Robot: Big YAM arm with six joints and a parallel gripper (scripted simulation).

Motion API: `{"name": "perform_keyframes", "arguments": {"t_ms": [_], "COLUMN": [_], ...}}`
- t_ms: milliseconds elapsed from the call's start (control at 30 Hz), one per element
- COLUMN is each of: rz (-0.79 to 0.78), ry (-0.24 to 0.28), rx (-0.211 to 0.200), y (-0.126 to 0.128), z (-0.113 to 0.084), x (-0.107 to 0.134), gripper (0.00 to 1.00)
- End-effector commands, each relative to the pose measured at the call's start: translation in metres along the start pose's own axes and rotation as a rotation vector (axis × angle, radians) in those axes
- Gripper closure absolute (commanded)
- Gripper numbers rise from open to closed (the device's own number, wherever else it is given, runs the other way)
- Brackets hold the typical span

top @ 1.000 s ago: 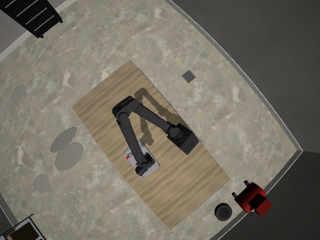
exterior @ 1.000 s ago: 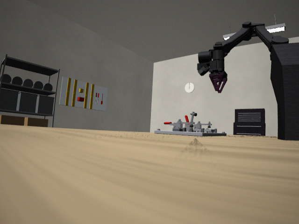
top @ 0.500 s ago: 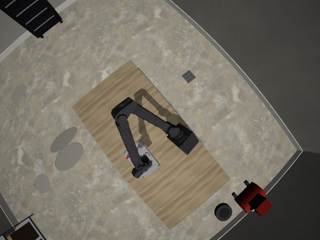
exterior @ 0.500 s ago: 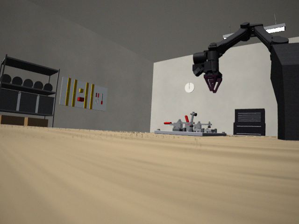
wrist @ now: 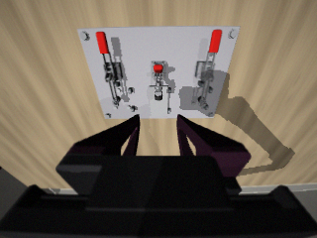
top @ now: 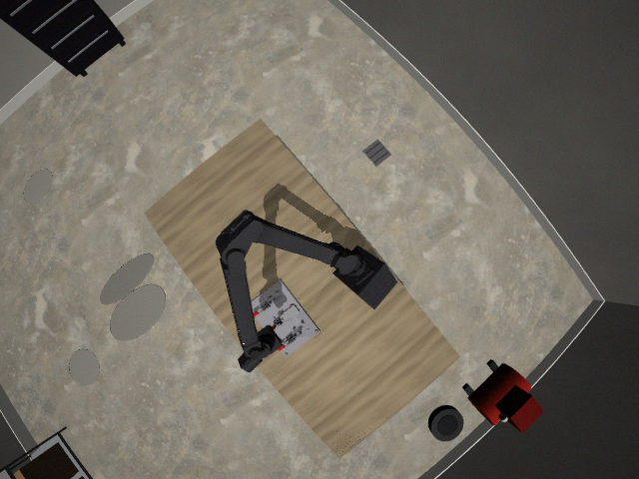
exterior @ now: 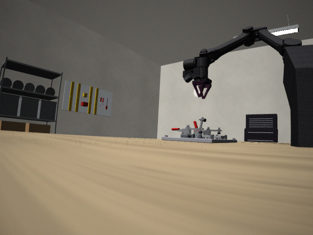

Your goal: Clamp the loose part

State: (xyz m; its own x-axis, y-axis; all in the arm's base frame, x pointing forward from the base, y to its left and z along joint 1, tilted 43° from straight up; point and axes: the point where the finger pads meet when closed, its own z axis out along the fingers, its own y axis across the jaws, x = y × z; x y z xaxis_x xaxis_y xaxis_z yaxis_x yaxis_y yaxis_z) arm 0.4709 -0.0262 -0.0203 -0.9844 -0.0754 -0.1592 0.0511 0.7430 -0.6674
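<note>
high above the wooden table (exterior: pixel 126 182), the dark two-finger gripper (exterior: pixel 202 94) hangs half spread and holds nothing. below it lies the flat grey fixture plate (wrist: pixel 144 50) with three red-handled toggle clamps (wrist: pixel 102 42). i cannot tell where the loose part lies.

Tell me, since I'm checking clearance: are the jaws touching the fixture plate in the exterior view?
No, the gripper hangs well above the fixture plate, with bare wall visible between them.
</note>
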Motion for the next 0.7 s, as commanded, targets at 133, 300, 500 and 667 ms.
{"name": "perform_keyframes", "arguments": {"t_ms": [133, 300, 500, 667], "rz": [-0.011, -0.007, -0.014, -0.013], "ry": [0.029, 0.030, 0.032, 0.032], "rx": [0.007, 0.007, 0.007, 0.007], "y": [-0.004, -0.004, -0.003, -0.001], "z": [0.011, 0.011, 0.014, 0.022], "x": [-0.035, -0.037, -0.033, -0.028], "gripper": [0.55, 0.55, 0.55, 0.55]}}
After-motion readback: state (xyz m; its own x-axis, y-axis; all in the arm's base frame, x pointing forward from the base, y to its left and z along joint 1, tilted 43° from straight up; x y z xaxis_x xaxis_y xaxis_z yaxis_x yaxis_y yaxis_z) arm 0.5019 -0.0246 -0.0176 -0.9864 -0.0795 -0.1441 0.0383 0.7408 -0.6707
